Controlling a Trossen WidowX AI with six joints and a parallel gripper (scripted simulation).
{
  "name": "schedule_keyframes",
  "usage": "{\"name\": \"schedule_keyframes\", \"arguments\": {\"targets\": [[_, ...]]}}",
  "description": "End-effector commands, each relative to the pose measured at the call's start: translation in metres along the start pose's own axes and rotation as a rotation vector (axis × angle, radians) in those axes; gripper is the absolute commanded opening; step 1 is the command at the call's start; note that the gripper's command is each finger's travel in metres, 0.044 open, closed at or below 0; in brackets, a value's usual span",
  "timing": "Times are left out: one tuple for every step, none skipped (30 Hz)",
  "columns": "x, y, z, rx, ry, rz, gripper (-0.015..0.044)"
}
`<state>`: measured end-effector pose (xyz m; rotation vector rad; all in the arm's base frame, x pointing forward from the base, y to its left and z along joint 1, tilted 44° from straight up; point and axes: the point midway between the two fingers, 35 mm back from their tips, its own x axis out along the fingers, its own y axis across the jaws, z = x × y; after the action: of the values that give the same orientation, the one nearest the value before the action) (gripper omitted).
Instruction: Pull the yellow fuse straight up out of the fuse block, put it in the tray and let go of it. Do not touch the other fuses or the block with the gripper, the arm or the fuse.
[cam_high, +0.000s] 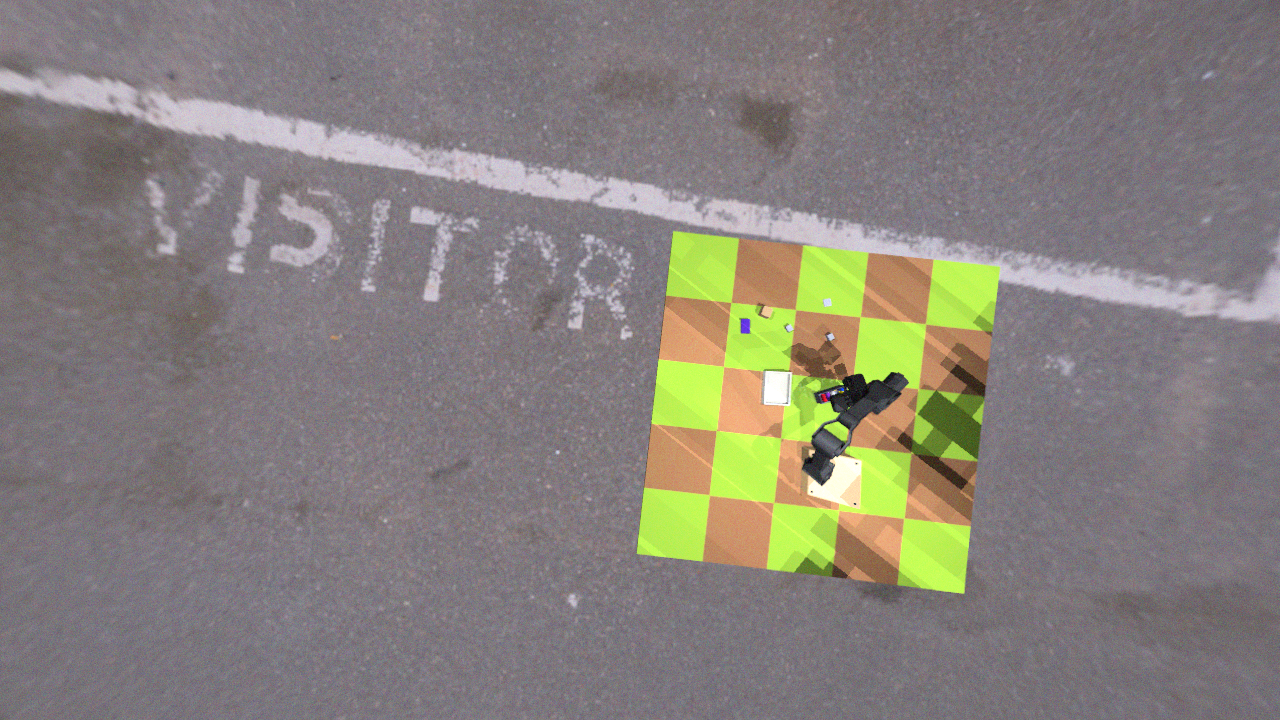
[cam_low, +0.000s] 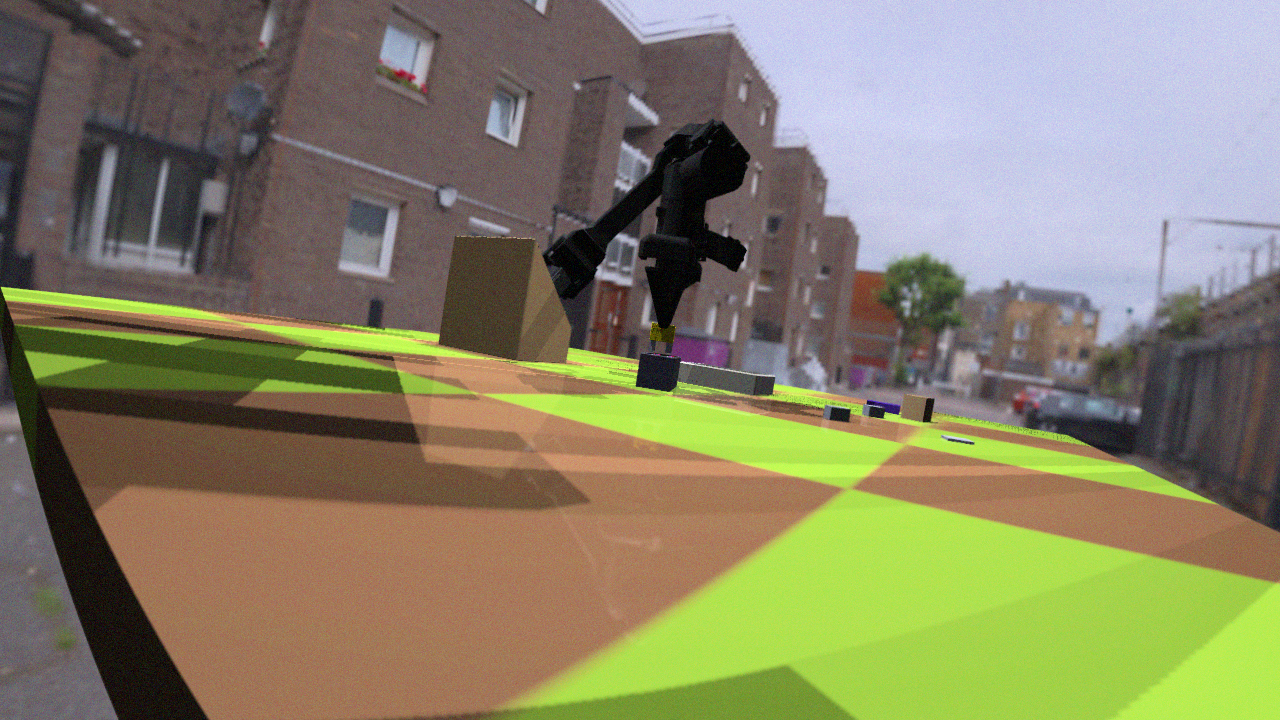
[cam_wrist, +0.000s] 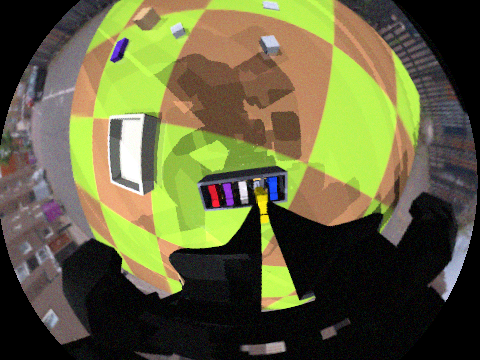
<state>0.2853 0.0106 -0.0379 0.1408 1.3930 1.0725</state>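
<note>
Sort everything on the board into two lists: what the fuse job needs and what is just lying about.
Job:
- yellow fuse, held in the gripper
- fuse block
- white tray

Lying about:
- purple block
- tan cube
- grey cube
- two smaller pale pieces
- red, purple, white and blue fuses, to be left alone

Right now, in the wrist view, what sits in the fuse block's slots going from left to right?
In the fuse block: red fuse → purple fuse → white fuse → yellow fuse, gripped by the gripper → blue fuse.
</note>
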Motion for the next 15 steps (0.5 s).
{"name": "schedule_keyframes", "arguments": {"targets": [[-0.009, -0.002, 0.002, -0.009, -0.003, -0.010, 0.0000], [-0.010, -0.002, 0.002, -0.009, -0.003, -0.010, 0.0000], [-0.012, -0.002, 0.002, -0.009, -0.003, -0.010, 0.0000], [-0.014, -0.002, 0.002, -0.009, -0.003, -0.010, 0.0000], [-0.015, -0.002, 0.002, -0.009, -0.003, -0.010, 0.0000], [-0.017, -0.002, 0.001, -0.009, -0.003, -0.010, 0.0000], [-0.019, -0.002, 0.001, -0.009, -0.003, -0.010, 0.0000], [-0.020, -0.002, 0.001, -0.009, -0.003, -0.010, 0.0000], [-0.021, -0.002, 0.001, -0.009, -0.003, -0.010, 0.0000], [-0.021, -0.002, 0.001, -0.009, -0.003, -0.010, 0.0000], [-0.021, -0.002, 0.001, -0.009, -0.003, -0.010, 0.0000], [-0.021, -0.002, 0.001, -0.009, -0.003, -0.010, 0.0000], [-0.021, -0.002, 0.001, -0.009, -0.003, -0.010, 0.0000], [-0.021, -0.002, 0.001, -0.009, -0.003, -0.010, 0.0000], [-0.021, -0.002, 0.001, -0.009, -0.003, -0.010, 0.0000]]}}
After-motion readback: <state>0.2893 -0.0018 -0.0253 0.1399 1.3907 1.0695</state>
